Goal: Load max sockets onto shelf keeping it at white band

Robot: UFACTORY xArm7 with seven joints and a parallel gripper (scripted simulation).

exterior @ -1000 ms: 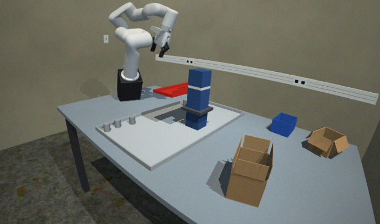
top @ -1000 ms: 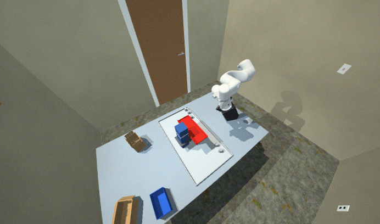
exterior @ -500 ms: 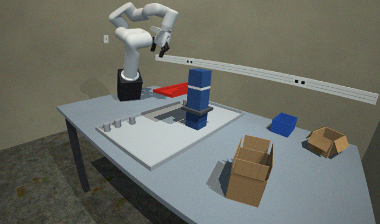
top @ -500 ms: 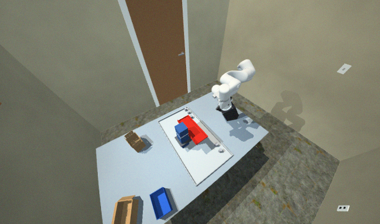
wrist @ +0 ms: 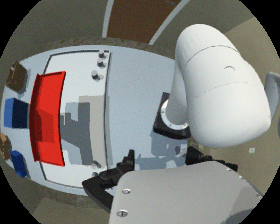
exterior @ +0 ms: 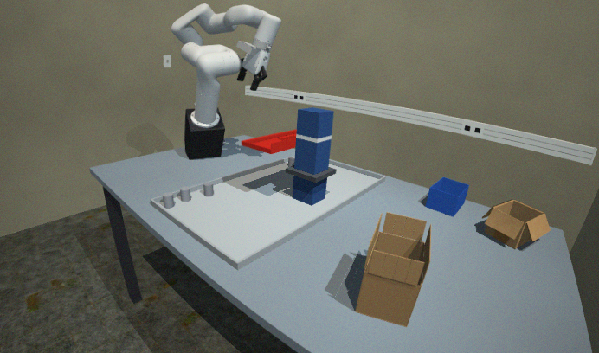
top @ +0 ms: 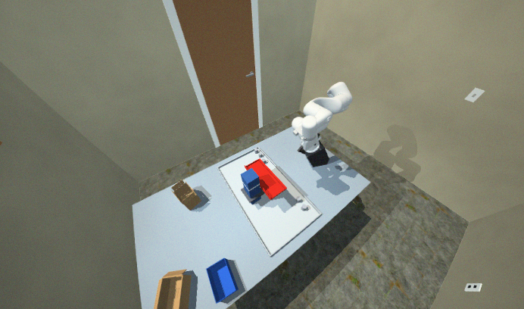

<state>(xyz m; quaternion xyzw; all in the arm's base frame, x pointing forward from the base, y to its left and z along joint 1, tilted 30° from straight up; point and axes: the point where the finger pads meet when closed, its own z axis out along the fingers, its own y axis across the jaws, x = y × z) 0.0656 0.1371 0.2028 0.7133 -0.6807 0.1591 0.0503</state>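
Observation:
A blue post (top: 250, 183) (exterior: 312, 153) with a white band (exterior: 313, 138) stands on the pale tray (top: 279, 230) (exterior: 231, 227). The red rimmed shelf (top: 266, 177) (exterior: 270, 141) (wrist: 47, 119) sticks out from the post on the robot's side, about level with the band, and it is empty. Three grey sockets (top: 262, 157) (exterior: 185, 194) (wrist: 102, 63) stand in a row at one tray corner. Two more sockets (top: 304, 207) stand at the corner along the same edge. My gripper (exterior: 252, 80) (wrist: 161, 157) is open and empty, high above the table near the arm's base.
A grey collar (exterior: 310, 173) rings the post low down. A tall open cardboard box (exterior: 396, 272) (top: 186, 195), a blue bin (exterior: 446, 195) (top: 222, 279) and another open box (exterior: 514, 221) (top: 172, 291) stand on the table beyond the tray. The black robot base (exterior: 202, 136) is at the table's back edge.

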